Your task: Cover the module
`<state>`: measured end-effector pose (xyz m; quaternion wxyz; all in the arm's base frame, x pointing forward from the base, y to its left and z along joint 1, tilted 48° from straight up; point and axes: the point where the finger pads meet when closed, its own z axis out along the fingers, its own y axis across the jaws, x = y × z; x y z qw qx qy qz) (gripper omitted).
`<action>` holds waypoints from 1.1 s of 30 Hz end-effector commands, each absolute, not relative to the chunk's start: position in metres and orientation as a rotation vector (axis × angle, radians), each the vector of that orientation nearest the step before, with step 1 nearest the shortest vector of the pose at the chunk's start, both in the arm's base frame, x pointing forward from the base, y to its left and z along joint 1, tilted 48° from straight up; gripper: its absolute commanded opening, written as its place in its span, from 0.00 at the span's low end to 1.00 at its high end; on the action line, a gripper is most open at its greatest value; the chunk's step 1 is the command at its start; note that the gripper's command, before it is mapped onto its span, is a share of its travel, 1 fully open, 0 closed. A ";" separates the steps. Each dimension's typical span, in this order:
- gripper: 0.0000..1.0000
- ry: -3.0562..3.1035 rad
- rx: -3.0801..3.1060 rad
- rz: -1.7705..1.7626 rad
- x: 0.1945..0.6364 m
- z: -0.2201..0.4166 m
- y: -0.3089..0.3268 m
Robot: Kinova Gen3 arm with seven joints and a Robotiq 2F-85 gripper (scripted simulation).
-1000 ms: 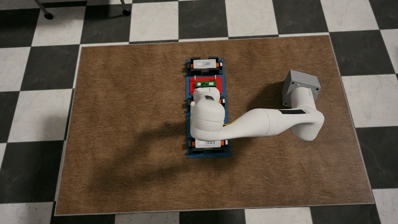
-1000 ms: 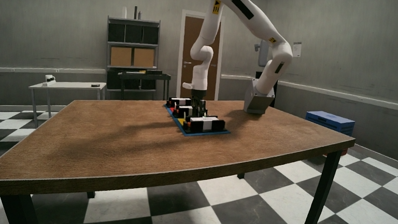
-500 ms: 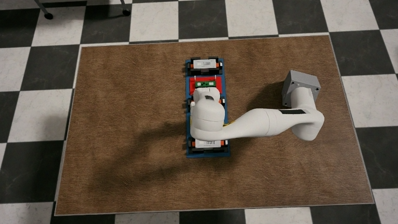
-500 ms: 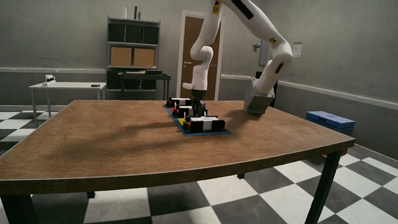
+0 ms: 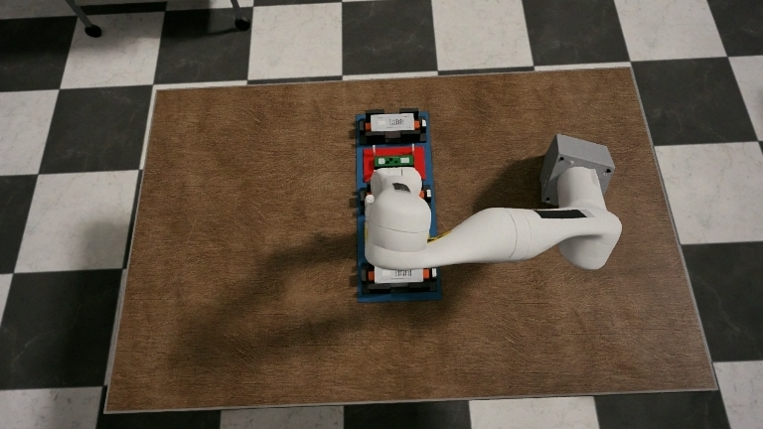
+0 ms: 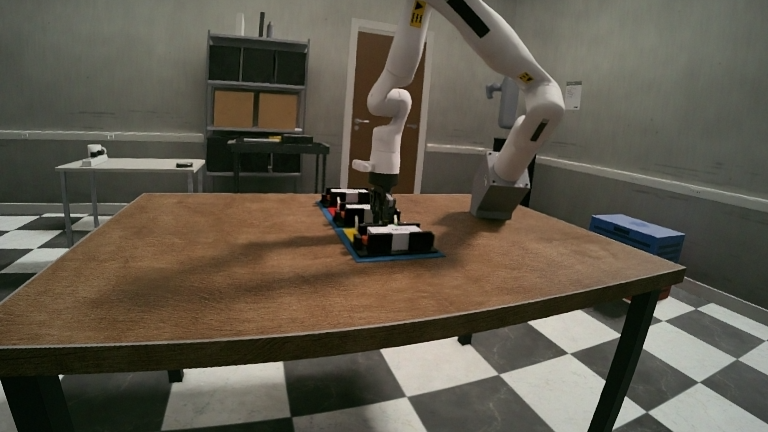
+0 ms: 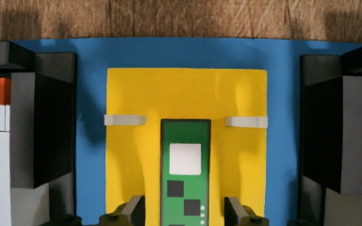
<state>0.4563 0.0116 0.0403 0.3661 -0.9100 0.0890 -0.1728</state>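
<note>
A: Where does the gripper (image 7: 185,211) stand?

B: At the bottom edge of the wrist frame, low over the yellow plate (image 7: 137,94). Its two dark fingertips sit half apart, one on each side of the green module (image 7: 185,171), with a strip of yellow showing between each tip and the module. Nothing is between them.

A: And around the module?

B: It lies upright in the lower centre of the wrist frame, with a white square and dark squares on its face. Two small grey bars (image 7: 124,120) lie on the plate, one to the left and one to the right of its top end. The plate sits on a blue tray (image 7: 90,118).

A: What crowds the sides?

B: Black holders (image 7: 54,122) rise at the left and right edges of the wrist frame, close beside the plate.

A: The covers?

B: In the top view a white cover (image 5: 392,121) sits in its holder at the tray's upper end, another (image 5: 397,274) at the lower end. The arm's white wrist (image 5: 396,216) hides the middle of the tray, the yellow plate included. A red plate (image 5: 393,153) with a second green board lies just above the wrist. In the exterior view a third cover (image 6: 355,214) shows mid-tray, beside the gripper.
</note>
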 end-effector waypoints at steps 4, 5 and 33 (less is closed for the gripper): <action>0.55 0.230 -2.340 -0.446 0.457 0.041 0.011; 0.55 0.230 -2.340 -0.446 0.457 0.041 0.011; 0.00 0.230 -2.340 -0.446 0.457 0.041 0.011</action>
